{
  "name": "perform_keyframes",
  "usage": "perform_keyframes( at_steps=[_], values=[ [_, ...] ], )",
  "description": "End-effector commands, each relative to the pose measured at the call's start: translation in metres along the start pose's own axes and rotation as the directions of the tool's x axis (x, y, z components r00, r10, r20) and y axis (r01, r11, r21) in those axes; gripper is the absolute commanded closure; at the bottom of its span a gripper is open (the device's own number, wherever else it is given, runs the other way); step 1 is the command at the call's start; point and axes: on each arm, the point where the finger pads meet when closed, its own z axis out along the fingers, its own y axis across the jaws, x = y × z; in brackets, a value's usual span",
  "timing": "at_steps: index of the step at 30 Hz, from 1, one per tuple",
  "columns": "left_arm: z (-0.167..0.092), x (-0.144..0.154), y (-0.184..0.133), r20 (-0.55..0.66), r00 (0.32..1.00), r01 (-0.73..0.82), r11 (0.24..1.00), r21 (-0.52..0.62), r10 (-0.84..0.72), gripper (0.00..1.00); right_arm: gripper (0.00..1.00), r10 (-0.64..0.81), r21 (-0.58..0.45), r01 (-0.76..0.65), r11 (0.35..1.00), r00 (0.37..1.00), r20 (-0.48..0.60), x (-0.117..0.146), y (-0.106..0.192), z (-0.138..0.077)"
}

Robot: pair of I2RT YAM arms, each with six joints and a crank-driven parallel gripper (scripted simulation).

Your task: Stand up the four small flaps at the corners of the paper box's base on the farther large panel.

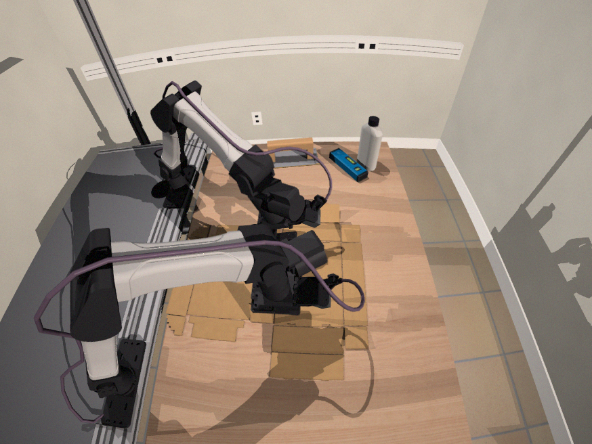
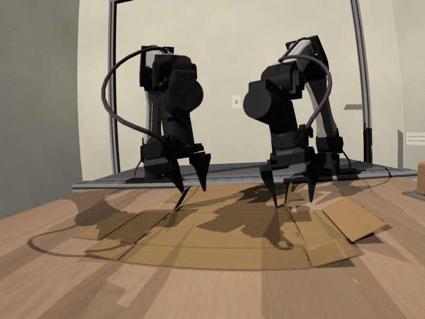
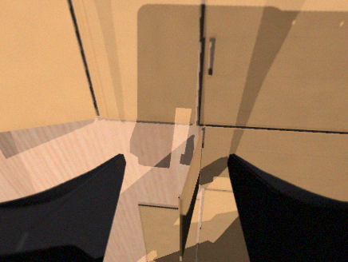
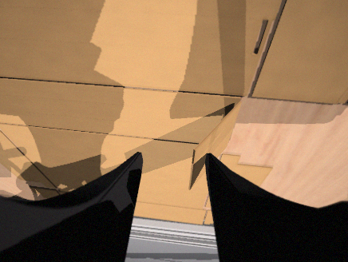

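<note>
The box's base panel (image 2: 192,237) (image 1: 330,316) lies flat. My left gripper (image 2: 293,204) (image 3: 176,157) is open around a nearly upright corner flap (image 2: 288,195) (image 3: 192,172) on the robot side. No grip on that flap shows. My right gripper (image 2: 193,191) (image 4: 174,156) is partly open. One fingertip is at the outer side of the other robot-side flap (image 2: 182,198) (image 4: 217,133), which leans inward; contact cannot be told for sure. The far corner flap (image 2: 106,250) at the left of the exterior view lies flat. The opposite far flap (image 2: 331,252) is low, its outer edge slightly raised.
A side panel (image 2: 355,219) (image 1: 330,212) is tilted up slightly. The other side panel (image 1: 305,365) lies low. A blue level (image 1: 349,164), a white bottle (image 1: 369,145) and an orange-brown block (image 1: 290,143) stand beyond the left arm.
</note>
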Motion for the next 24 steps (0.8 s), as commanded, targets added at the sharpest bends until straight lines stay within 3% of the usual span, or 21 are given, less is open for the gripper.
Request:
perform_keyframes(
  at_steps=[1,14,16,18,19,24],
  values=[
    [0.011,0.007,0.002,-0.025,1.0,-0.004,1.0,-0.029,0.003,0.19,0.49,-0.002,-0.003,0.002,1.0,1.0,0.0,0.004,-0.012,-0.018],
    [0.011,0.007,0.002,-0.025,1.0,-0.004,1.0,-0.029,0.003,0.19,0.49,-0.006,-0.01,0.006,1.0,1.0,0.006,0.003,-0.022,-0.025],
    [0.012,0.007,0.002,-0.027,1.0,-0.004,1.0,-0.028,0.003,0.19,0.49,-0.002,-0.002,0.002,1.0,1.0,0.003,-0.001,-0.021,-0.017],
    [0.008,0.004,0.003,-0.016,1.0,0.006,1.0,0.013,-0.005,0.19,0.49,-0.007,-0.013,0.007,1.0,1.0,0.01,0.002,-0.021,-0.027],
    [-0.006,-0.004,0.002,0.018,1.0,0.017,0.999,0.05,-0.018,0.19,0.49,-0.007,-0.013,0.007,1.0,1.0,0.011,0.001,-0.021,-0.027],
    [-0.008,-0.004,0.003,0.018,0.999,0.029,0.995,0.099,-0.031,0.19,0.49,-0.009,-0.018,0.009,1.0,1.0,0.019,0.0,-0.018,-0.029]
  ],
)
